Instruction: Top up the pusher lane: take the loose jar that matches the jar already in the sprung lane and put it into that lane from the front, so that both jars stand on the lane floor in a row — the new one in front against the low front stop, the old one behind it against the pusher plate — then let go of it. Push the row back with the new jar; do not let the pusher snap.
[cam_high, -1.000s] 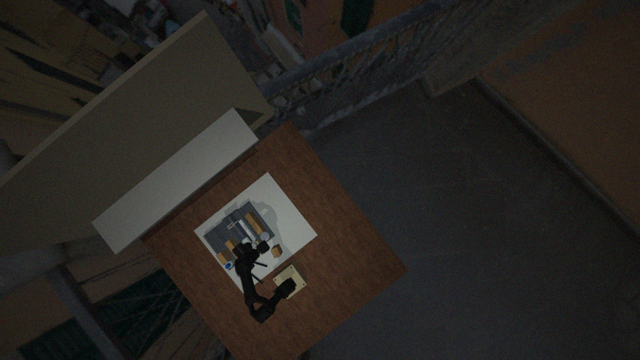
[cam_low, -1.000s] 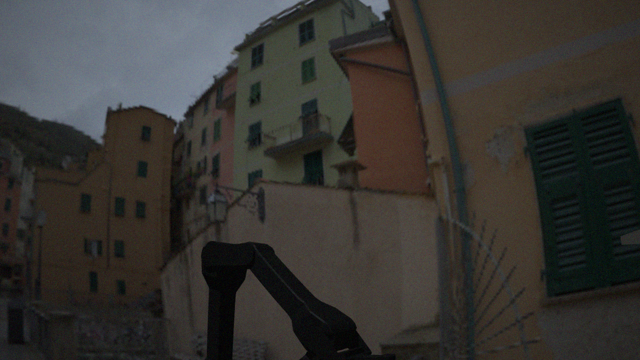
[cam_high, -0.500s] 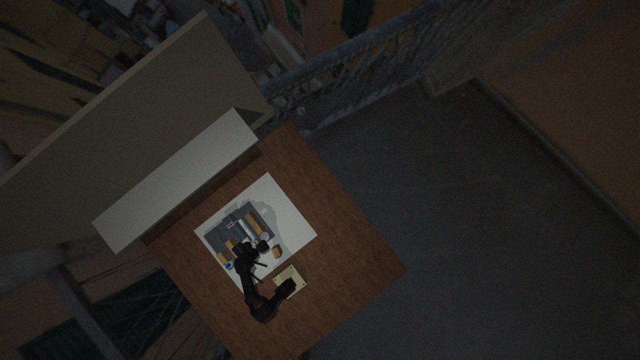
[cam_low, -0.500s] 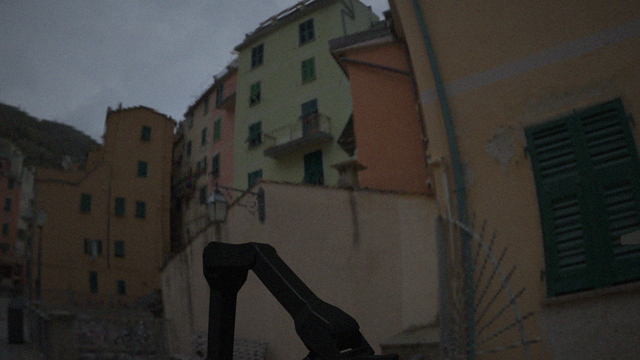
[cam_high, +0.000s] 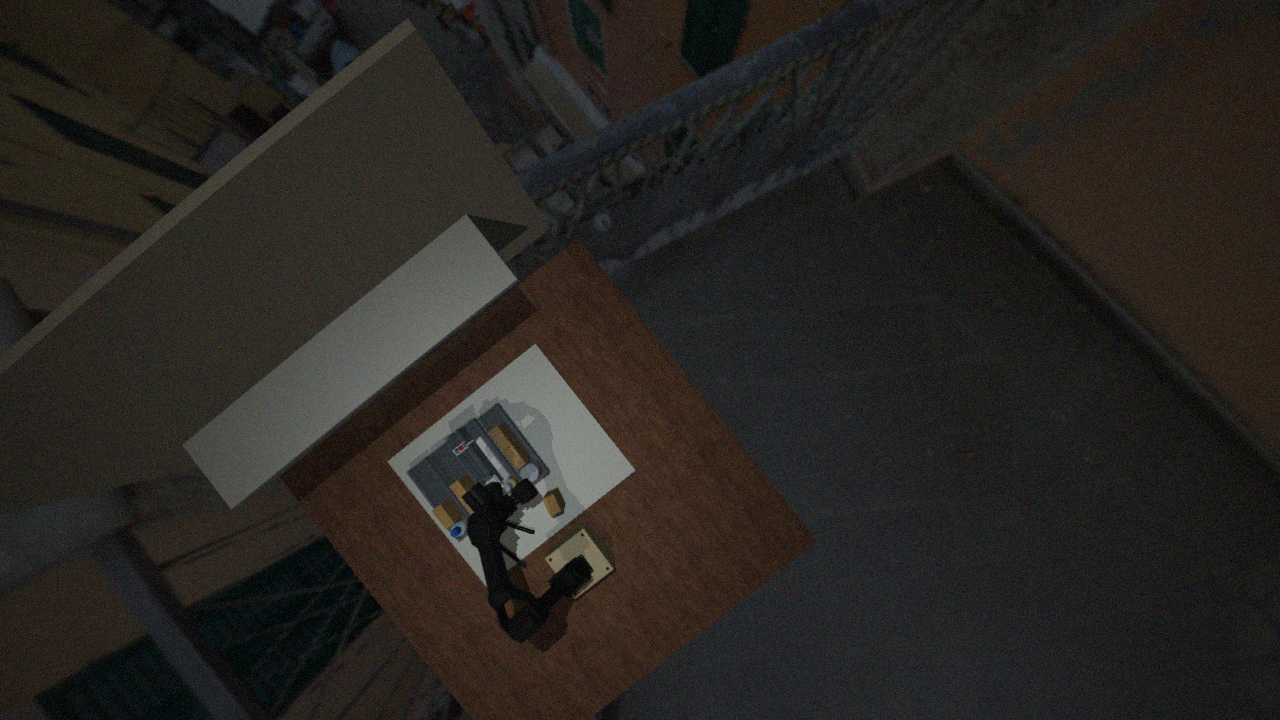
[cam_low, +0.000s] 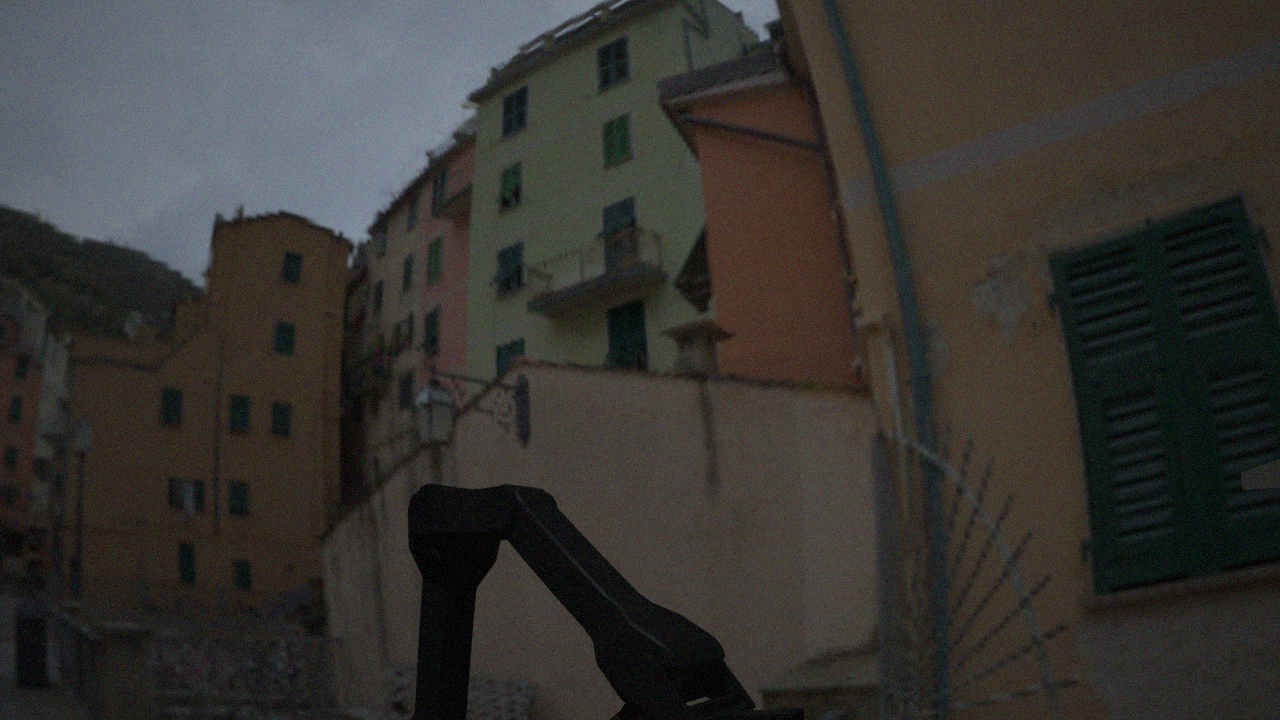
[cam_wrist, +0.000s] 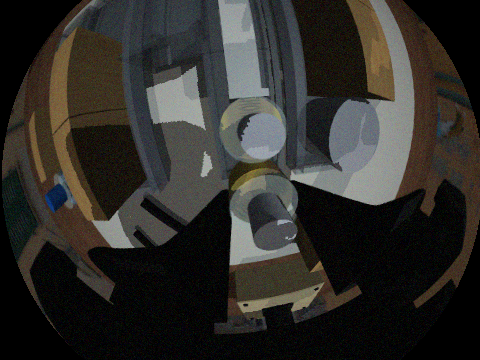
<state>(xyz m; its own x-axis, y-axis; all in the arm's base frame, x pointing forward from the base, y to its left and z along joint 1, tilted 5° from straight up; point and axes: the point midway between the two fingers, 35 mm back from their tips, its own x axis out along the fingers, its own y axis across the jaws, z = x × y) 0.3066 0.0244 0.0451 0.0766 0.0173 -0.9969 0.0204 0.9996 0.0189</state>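
Observation:
My gripper (cam_wrist: 258, 191) (cam_high: 512, 488) is shut on a clear round jar (cam_wrist: 242, 206) with a yellow band and a tall grey knob. The held jar is just in front of the lane jar (cam_wrist: 230, 131), a round jar with a pale top and a yellowish rim, in the sprung lane of the dark grey rack (cam_wrist: 135, 100) (cam_high: 431, 481). The two look very close or touching; I cannot tell which. A long pale strip (cam_wrist: 242, 55) runs back behind the lane jar. The held jar's base, the front stop and the pusher plate's face are hidden.
A wide grey-topped jar (cam_wrist: 356, 135) (cam_high: 529, 471) is right of the lane, before a tan block (cam_wrist: 380, 55) (cam_high: 508, 445). Another tan block (cam_wrist: 95, 95) is to the left, near a blue-topped item (cam_wrist: 56, 198) (cam_high: 457, 530). One small block (cam_high: 553, 502) stands on the white mat (cam_high: 581, 438).

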